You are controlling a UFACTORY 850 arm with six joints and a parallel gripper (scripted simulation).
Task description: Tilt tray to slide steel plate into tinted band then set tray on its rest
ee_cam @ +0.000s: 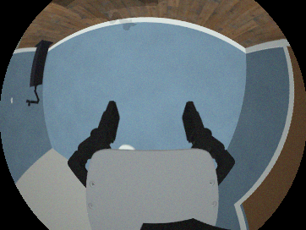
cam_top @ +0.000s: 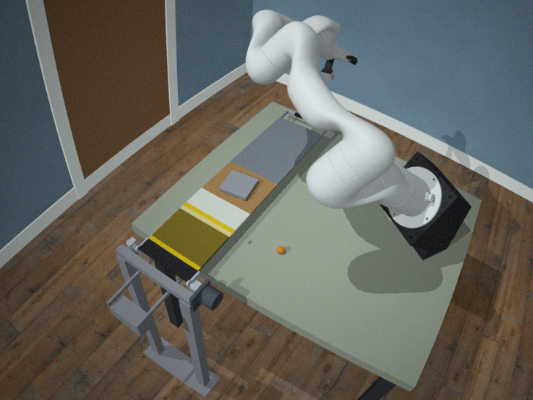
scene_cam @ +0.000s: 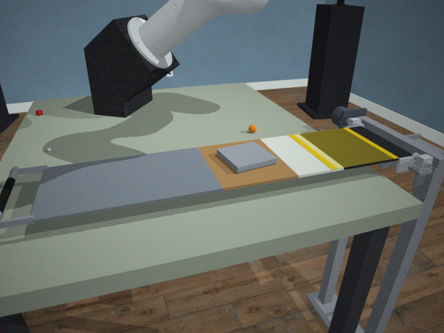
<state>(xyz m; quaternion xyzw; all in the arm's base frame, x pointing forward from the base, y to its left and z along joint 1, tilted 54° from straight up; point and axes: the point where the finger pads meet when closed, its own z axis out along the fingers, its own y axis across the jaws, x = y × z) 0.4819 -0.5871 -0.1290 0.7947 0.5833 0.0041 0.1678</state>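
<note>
The long tray (cam_top: 275, 148) (scene_cam: 125, 182) lies level along the table's edge. The grey steel plate (cam_top: 239, 184) (scene_cam: 245, 155) lies flat on the tray's brown section, short of the white strip. The olive tinted band (cam_top: 189, 236) (scene_cam: 336, 146) lies between two solid yellow lines, the one nearer the plate (cam_top: 209, 217) (scene_cam: 310, 152) and the one by the pivot (cam_top: 174, 253) (scene_cam: 371, 143). The tray's black handle (scene_cam: 6, 193) is at the end away from the pivot. My gripper (cam_top: 340, 63) (ee_cam: 150, 108) is open and empty, high above the handle end, facing the blue wall.
An orange ball (cam_top: 280, 249) (scene_cam: 252, 128), a small white ball (scene_cam: 49, 149) and a red cube (scene_cam: 39, 112) lie on the green table (cam_top: 344, 301) (scene_cam: 179, 243). The grey pivot stand (cam_top: 172, 301) (scene_cam: 422, 161) holds the tray's end. The arm's black base (cam_top: 430, 206) (scene_cam: 118, 78) stands behind.
</note>
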